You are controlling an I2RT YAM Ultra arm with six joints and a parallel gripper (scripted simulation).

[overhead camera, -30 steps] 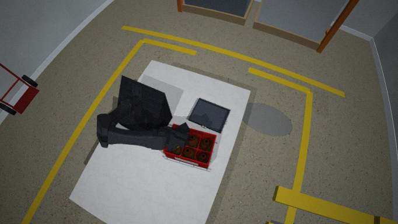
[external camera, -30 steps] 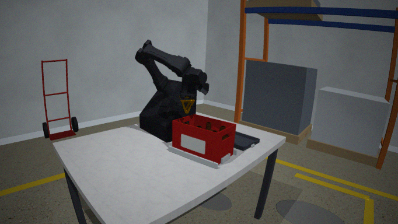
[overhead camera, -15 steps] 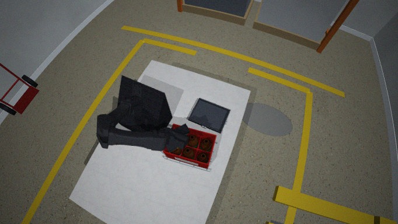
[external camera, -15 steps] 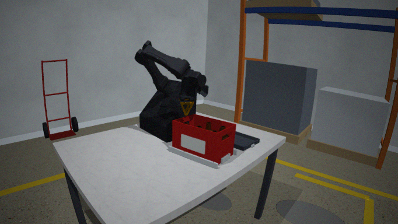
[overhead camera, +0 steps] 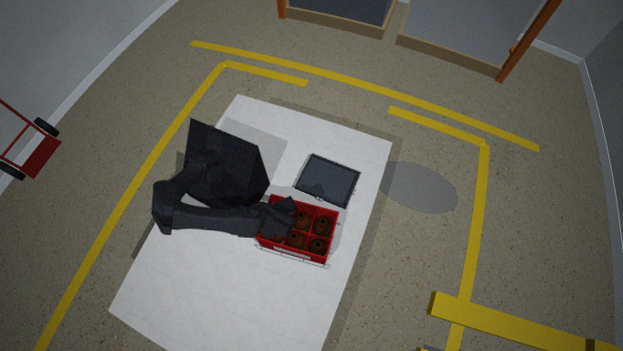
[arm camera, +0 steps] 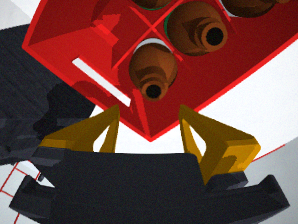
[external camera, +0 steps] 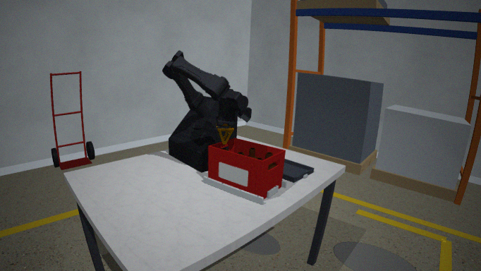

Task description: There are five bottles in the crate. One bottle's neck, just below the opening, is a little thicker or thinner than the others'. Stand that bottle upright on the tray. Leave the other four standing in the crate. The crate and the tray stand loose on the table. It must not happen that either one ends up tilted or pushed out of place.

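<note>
Red crate (external camera: 247,169) of brown bottles on bench (external camera: 159,212), dark tray (external camera: 297,170) just beside it for the odd-necked one; end effector (arm camera: 149,137), fingers apart and empty, poised over the corner-cell bottle (arm camera: 152,70), seemingly to descend on its neck.

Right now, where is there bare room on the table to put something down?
Bare: the wide table stretch in front of the crate, out to the near edge, and the tray floor. Crowded: the crate, with bottles in its cells and the open tool just above one corner.
</note>
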